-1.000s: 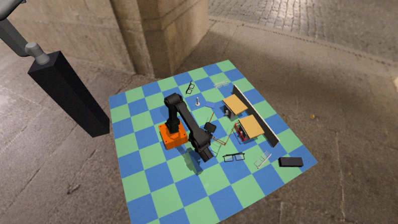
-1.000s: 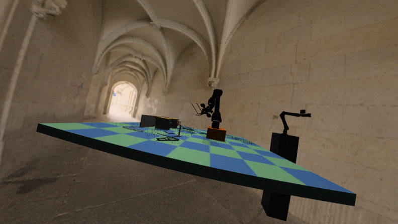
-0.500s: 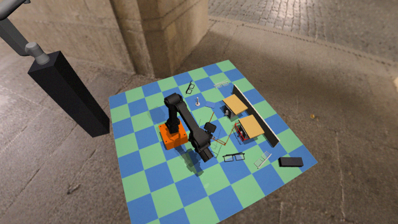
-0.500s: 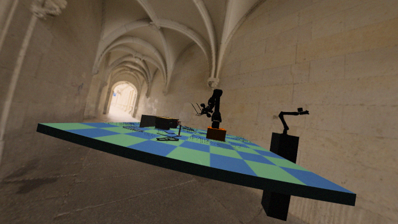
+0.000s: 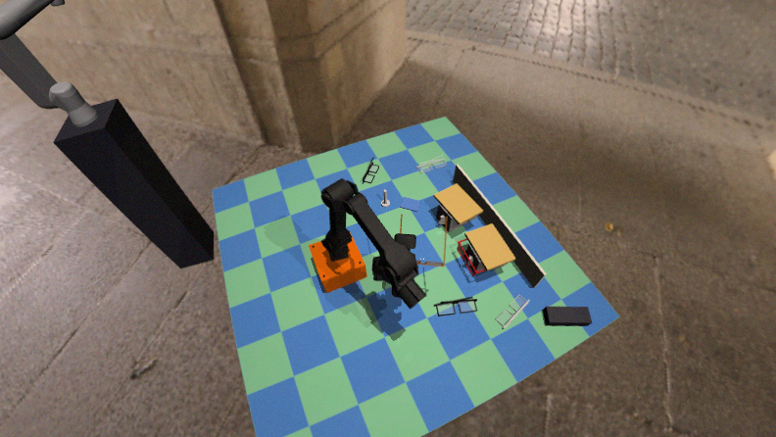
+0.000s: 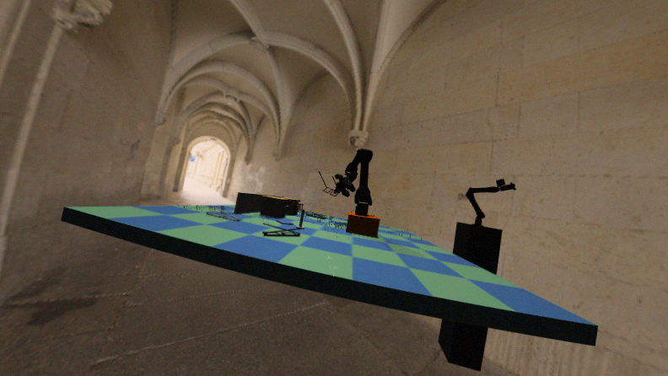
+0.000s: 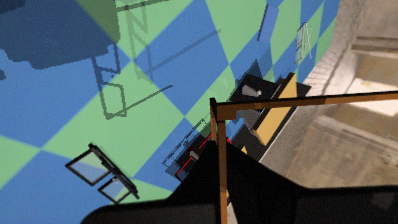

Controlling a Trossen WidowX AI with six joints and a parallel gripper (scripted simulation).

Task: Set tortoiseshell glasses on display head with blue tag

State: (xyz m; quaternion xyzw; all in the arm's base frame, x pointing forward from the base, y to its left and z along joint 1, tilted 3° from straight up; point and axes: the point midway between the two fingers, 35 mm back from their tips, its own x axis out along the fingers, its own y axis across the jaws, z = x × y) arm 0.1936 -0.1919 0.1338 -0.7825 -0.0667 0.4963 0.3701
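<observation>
The tortoiseshell glasses point(image 5: 445, 241) point(image 6: 321, 176) point(image 7: 310, 102) are held in the air by my gripper point(image 5: 419, 263) point(image 7: 216, 146), which is shut on their front frame; the exact grip spot is hidden. Both temples are unfolded and point away from the arm, toward the back of the table. One display head point(image 5: 442, 218) point(image 7: 251, 91) stands under the far tan-topped shelf, with no glasses seen on it. The other head point(image 7: 194, 155) stands under the near shelf, with red glasses point(image 7: 185, 166) at its front. The blue tag cannot be made out. The held glasses touch neither head.
Tan shelf tops point(image 5: 458, 203) point(image 5: 489, 247) overhang both heads, before a long dark wall point(image 5: 499, 223). Black glasses point(image 5: 456, 307) point(image 7: 112, 170), white glasses point(image 5: 511, 312) and a black block point(image 5: 566, 315) lie at the near side. A white post point(image 5: 384, 199) and blue pad point(image 5: 411, 204) are farther back.
</observation>
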